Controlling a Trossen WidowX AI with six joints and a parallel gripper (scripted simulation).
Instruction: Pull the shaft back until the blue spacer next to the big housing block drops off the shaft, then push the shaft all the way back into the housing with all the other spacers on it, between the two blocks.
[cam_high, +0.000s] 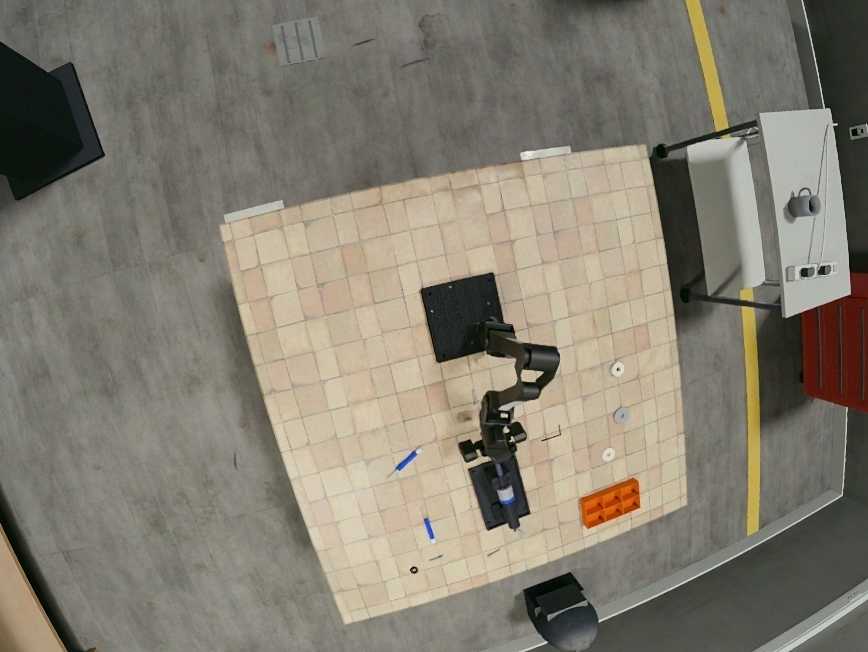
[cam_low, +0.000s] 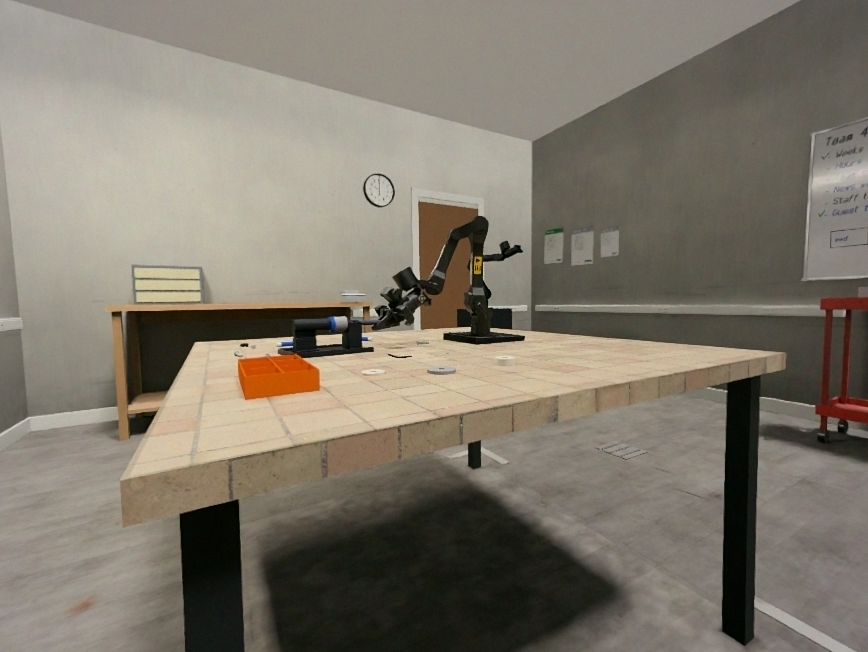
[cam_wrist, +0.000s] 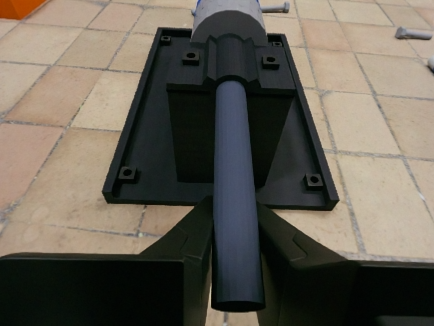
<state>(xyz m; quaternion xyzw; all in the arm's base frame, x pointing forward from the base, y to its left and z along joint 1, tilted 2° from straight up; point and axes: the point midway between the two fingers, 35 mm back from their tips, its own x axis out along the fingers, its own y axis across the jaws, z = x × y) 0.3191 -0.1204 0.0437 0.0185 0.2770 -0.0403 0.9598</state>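
The dark grey shaft (cam_wrist: 234, 150) runs away from me over the black fixture base (cam_wrist: 145, 150) (cam_high: 481, 492) (cam_low: 322, 348). It passes through the small block (cam_wrist: 190, 135). Behind that block a grey spacer (cam_wrist: 227, 22) (cam_low: 341, 323) sits on the shaft. A blue spacer (cam_high: 507, 501) (cam_low: 331, 324) sits behind the grey one, next to the big housing block (cam_low: 305, 329). In the wrist view only a sliver of blue shows at the top edge. My gripper (cam_wrist: 228, 206) (cam_high: 495, 459) (cam_low: 382, 319) is shut on the shaft's near end, which sticks out in front of the base.
An orange tray (cam_high: 610, 501) (cam_low: 277, 375) stands right of the fixture. Three washers (cam_high: 617, 369) (cam_high: 621, 415) (cam_high: 608, 454) lie further right. Two blue-handled parts (cam_high: 406, 461) (cam_high: 428, 529) and a black ring (cam_high: 413, 569) lie to the left. The arm's base plate (cam_high: 456, 315) is behind.
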